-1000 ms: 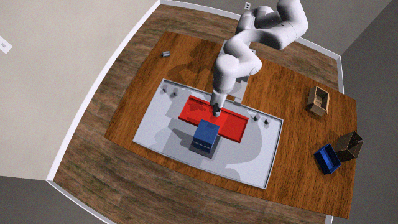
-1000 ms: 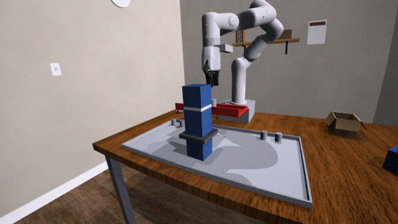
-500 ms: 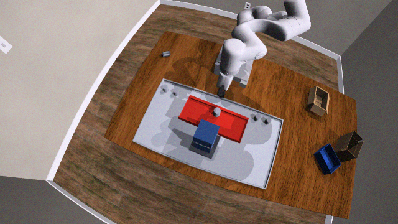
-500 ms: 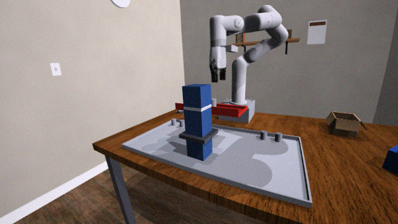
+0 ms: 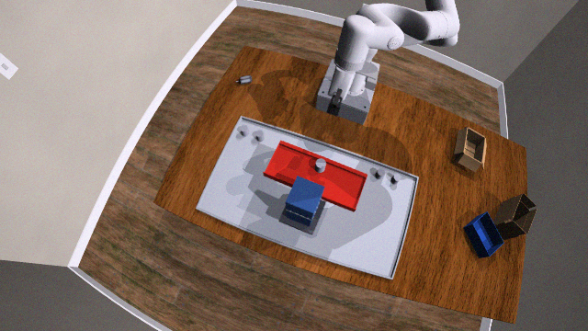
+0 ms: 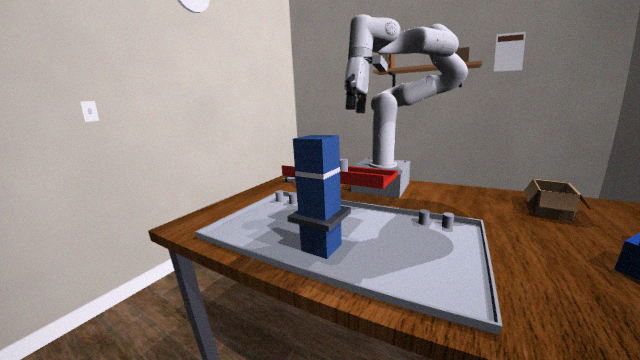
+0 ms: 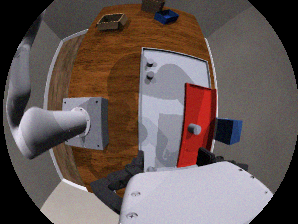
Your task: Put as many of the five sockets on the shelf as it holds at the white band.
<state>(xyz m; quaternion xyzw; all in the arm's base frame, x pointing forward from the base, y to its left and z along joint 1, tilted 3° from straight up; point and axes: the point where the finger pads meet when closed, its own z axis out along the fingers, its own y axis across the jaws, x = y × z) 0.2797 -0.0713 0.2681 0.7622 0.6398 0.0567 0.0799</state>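
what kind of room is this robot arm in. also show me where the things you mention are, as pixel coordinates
Possibly a robotics test room: a robot arm (image 5: 354, 46) (image 6: 384, 125) (image 7: 55, 127) is mounted at a wooden table (image 5: 441, 230) (image 6: 520, 280) (image 7: 120, 45) holding a grey tray (image 5: 367, 248) (image 6: 440, 280) (image 7: 162, 95).

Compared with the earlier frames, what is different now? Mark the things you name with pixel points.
The open end effector (image 5: 336, 102) (image 6: 355, 102) has drawn back from above the red shelf (image 5: 340, 188) (image 6: 367, 177) (image 7: 200, 107) toward the arm's base (image 5: 347, 108) (image 6: 400, 182) (image 7: 98, 138). The one socket on the shelf (image 5: 321, 165) (image 6: 344, 165) (image 7: 194, 129), the shelf's height and the four sockets in the tray (image 5: 276, 221) (image 6: 400, 270) (image 7: 162, 95) look unchanged.
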